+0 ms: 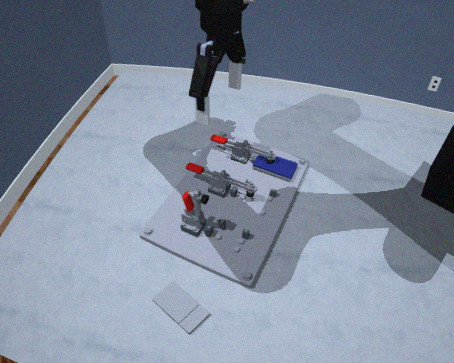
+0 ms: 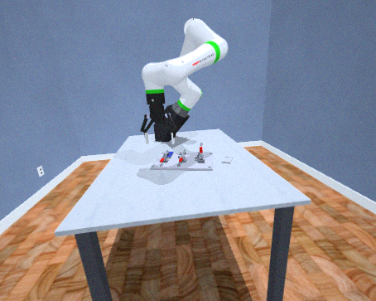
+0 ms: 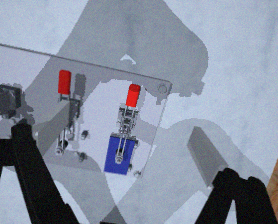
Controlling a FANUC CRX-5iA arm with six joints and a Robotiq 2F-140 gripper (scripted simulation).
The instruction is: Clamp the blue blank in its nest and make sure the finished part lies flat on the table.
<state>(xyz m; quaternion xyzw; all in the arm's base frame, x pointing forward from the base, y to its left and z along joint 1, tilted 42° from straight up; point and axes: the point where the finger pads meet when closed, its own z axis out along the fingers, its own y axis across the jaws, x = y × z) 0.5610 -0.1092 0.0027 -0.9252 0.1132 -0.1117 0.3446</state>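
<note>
The blue blank (image 1: 285, 170) (image 2: 170, 154) (image 3: 115, 163) lies in the end nest of the fixture plate (image 1: 185, 245) (image 3: 30, 62). Its clamp's red handle (image 1: 218, 139) (image 3: 133, 95) is laid down away from the blank, and the bar reaches over the blank's top with its tip on it. Whether the handle is past dead centre, and sub-millimetre seating, cannot be told. The finished part (image 1: 174, 299) (image 2: 227, 160), grey with a slot line across it, lies flat on the table beside the plate. My gripper (image 1: 218, 101) (image 2: 160, 138) is open and empty, above the blank's clamp.
The middle clamp's red handle (image 1: 195, 168) (image 3: 64, 82) is down, with its bar over a nest without a part. The third clamp's red handle (image 1: 187, 201) (image 2: 200, 149) stands up, its nest also without a part. Stop and side blocks stick up around these nests.
</note>
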